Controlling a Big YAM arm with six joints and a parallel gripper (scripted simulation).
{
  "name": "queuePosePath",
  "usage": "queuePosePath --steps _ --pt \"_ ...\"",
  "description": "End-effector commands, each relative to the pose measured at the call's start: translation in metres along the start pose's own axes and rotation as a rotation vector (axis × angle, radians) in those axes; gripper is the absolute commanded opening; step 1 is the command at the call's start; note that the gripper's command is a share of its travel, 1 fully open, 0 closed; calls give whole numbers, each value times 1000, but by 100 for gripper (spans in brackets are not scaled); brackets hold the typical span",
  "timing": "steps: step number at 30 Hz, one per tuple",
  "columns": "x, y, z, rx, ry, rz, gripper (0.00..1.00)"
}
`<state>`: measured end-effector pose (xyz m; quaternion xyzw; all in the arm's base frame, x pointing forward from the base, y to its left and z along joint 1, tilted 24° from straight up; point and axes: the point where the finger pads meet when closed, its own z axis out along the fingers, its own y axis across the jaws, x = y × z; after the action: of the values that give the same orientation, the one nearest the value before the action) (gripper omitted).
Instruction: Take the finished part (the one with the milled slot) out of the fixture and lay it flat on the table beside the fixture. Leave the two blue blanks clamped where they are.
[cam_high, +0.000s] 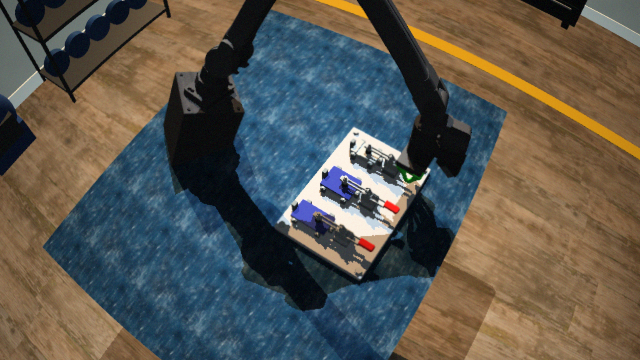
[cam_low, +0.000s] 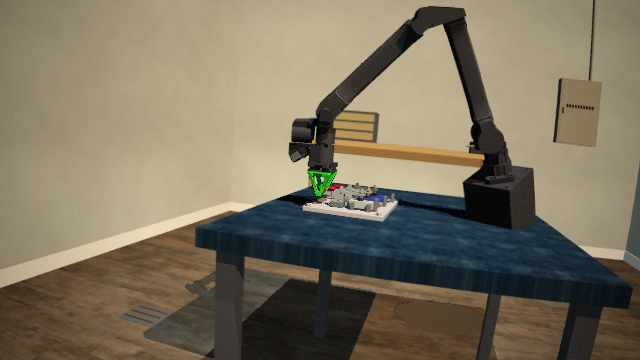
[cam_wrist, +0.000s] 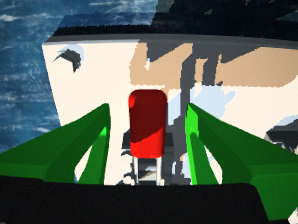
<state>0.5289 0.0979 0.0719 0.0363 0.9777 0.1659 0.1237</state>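
The white fixture plate (cam_high: 351, 214) (cam_low: 345, 214) (cam_wrist: 100, 75) lies on the table with three toggle clamps in a row. The finished part (cam_high: 359, 149) (cam_low: 360, 204) is pale and sits at the clamp station at the plate's upper end in the top view; its slot cannot be made out. Two blue blanks, one in the middle (cam_high: 334, 177) and one at the lower end (cam_high: 304, 212), sit under their clamps. My gripper (cam_high: 410, 177) (cam_low: 320, 194) (cam_wrist: 148, 112) is partly open, pointing down, its green fingers either side of the red handle (cam_wrist: 148, 122) of the finished part's clamp, with gaps on both sides.
The other two clamps' red handles, middle (cam_high: 391, 207) and lower (cam_high: 366, 244), point toward the plate's same long edge. The arm's black base block (cam_high: 200, 130) (cam_low: 500, 200) stands on the blue table (cam_high: 150, 250) (cam_low: 425, 240) across from the gripper.
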Motion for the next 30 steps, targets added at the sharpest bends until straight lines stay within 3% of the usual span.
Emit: queuePosePath --steps 1,30 --pt "-24 4 -7 -6 -36 7 45" --pt "-25 1 -10 -4 -33 11 45"
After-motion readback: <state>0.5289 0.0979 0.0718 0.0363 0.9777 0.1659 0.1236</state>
